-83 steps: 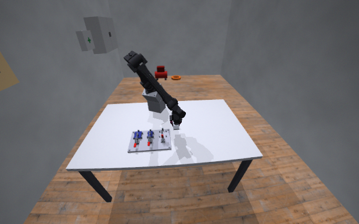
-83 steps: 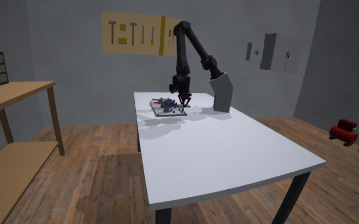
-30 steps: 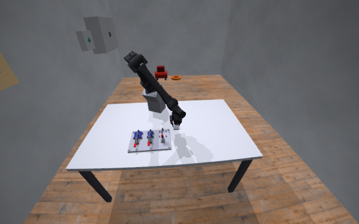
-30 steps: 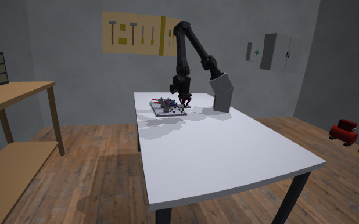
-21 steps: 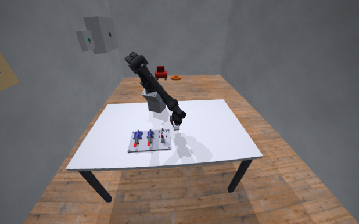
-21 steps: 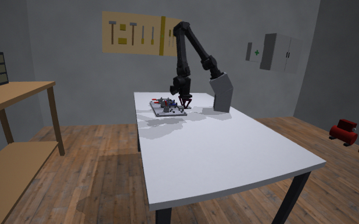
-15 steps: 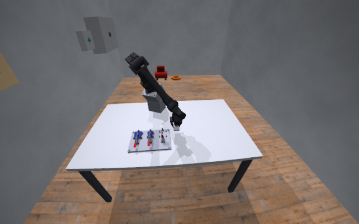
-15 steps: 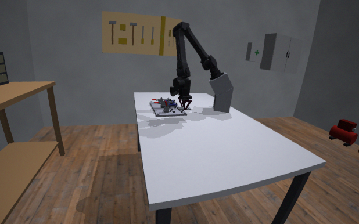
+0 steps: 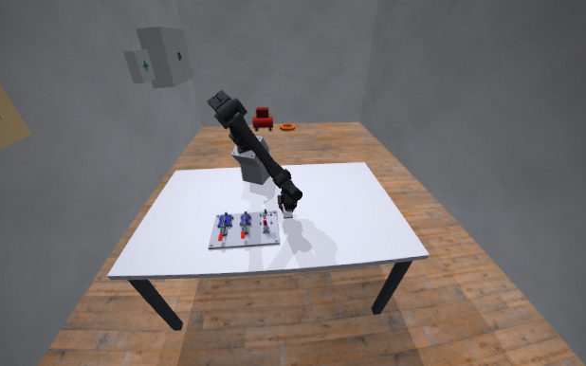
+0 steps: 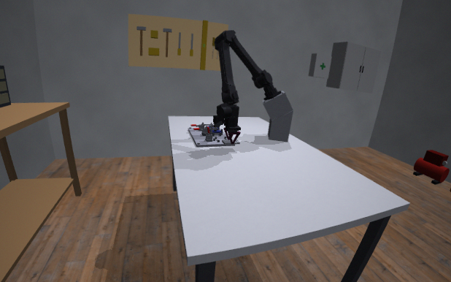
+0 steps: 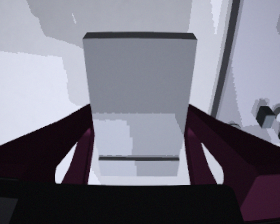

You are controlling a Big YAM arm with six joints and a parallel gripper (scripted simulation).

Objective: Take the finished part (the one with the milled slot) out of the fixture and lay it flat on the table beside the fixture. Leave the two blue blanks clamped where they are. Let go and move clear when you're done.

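My gripper (image 9: 287, 210) (image 10: 233, 142) (image 11: 139, 113) is shut on the grey finished part (image 9: 288, 215) (image 11: 140, 75), with one dark red finger at each side. The part is a block with a dark line across its near portion in the wrist view. It is low over the table, just right of the fixture plate (image 9: 252, 242) (image 11: 253, 65) in the top view; whether it touches the table cannot be told. Two blue blanks, one at left (image 9: 225, 220) and one in the middle (image 9: 246, 218), sit in their clamps on the plate. The right station holds no part.
The right station's clamp (image 9: 265, 227) has its red handle raised, close to the gripper. The other two red handles, left (image 9: 220, 237) and middle (image 9: 243, 234), point toward the table's front edge. Small pins and blocks stand on the plate. The arm's grey base (image 9: 255, 171) (image 10: 279, 124) is behind.
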